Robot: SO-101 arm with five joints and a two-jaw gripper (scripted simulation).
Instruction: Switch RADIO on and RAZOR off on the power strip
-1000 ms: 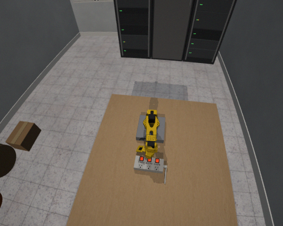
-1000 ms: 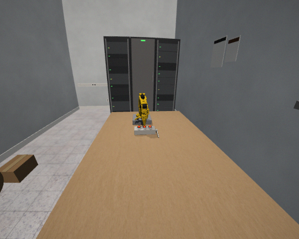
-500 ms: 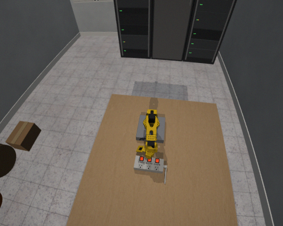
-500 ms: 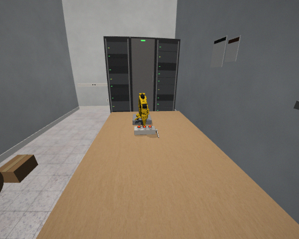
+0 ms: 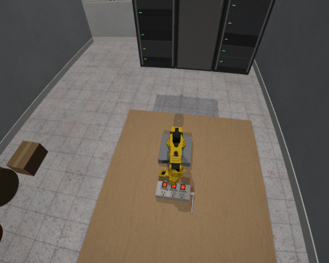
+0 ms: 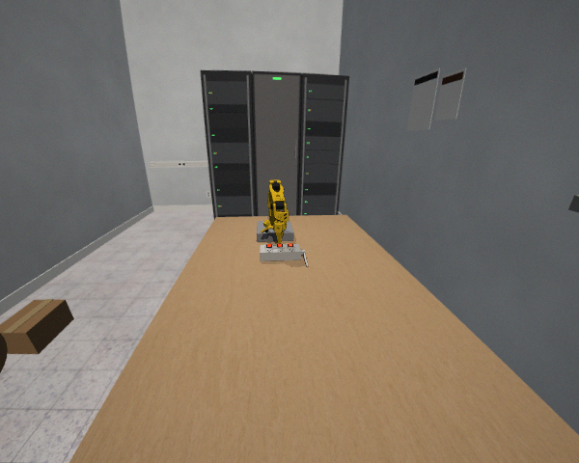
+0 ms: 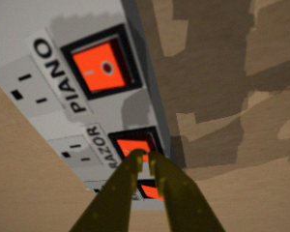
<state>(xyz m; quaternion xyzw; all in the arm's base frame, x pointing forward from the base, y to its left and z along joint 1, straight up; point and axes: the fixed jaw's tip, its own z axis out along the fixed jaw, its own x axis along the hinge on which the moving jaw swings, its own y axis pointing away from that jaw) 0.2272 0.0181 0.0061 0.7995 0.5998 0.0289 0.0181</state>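
Note:
A grey power strip (image 5: 173, 191) lies right way up on the wooden table just in front of the arm's base; it also shows in the exterior view (image 6: 279, 252). Its three rocker switches glow red. In the wrist view the PIANO switch (image 7: 101, 65) is lit, the RAZOR switch (image 7: 133, 145) is lit, and a third lit switch (image 7: 152, 189) is partly hidden behind my fingers. My yellow gripper (image 7: 144, 159) is shut and empty, its tips down at the RAZOR switch. In the overhead view the gripper (image 5: 173, 182) stands over the middle switch.
A short grey cable stub (image 5: 192, 203) sticks out from the strip's right end. The arm's grey base plate (image 5: 175, 149) lies right behind the strip. A cardboard box (image 5: 27, 157) and server racks (image 5: 200, 34) stand off the table.

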